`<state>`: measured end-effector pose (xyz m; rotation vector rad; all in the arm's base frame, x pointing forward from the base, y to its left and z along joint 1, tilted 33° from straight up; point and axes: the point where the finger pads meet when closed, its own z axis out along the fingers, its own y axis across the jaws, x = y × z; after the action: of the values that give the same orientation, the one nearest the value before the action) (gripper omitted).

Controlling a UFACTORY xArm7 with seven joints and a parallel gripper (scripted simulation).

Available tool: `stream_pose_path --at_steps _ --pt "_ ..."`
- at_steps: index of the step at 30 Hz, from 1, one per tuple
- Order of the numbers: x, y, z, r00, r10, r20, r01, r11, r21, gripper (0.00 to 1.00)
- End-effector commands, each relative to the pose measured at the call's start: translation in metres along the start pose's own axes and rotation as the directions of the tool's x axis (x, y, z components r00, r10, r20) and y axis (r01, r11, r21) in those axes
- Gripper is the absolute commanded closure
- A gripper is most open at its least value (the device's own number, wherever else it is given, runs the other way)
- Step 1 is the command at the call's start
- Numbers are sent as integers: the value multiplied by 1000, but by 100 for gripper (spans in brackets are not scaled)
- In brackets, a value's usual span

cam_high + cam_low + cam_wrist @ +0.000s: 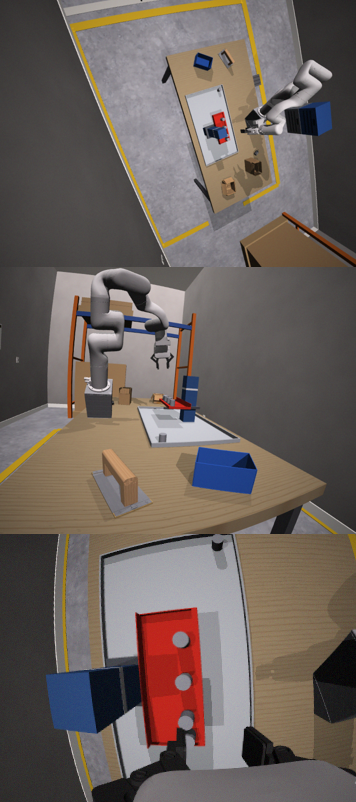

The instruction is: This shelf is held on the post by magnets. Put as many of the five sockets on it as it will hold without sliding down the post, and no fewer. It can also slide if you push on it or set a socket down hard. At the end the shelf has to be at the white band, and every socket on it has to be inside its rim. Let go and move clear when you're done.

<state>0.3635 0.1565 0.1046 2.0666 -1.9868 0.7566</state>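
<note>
From where I sit, the post (189,397) is the main obstacle: it rises well above the shelf (176,404) on the far side from the arm's pedestal (98,404), so I would come in from above or from the pedestal side. Three sockets (181,639) stand in a row along the shelf, with bare red floor between them and the post. My gripper (162,364) hangs high above the shelf, partly open and holding nothing, with open air beneath it. The tray (198,436) in front of the post is bare except for one socket (162,437) at its near corner. The bin (224,470) and handle block (119,472) stand well apart from the post.
</note>
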Motion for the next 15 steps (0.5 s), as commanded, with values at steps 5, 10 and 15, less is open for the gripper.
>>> stream_pose_path --at_steps 5,10,15 --pt "-38 -17 36 996 -31 -83 21 994 -109 39" --pt "-61 -24 68 995 -52 -79 42 992 -122 39" --pt "-78 -26 98 995 -70 -73 60 989 -139 39"
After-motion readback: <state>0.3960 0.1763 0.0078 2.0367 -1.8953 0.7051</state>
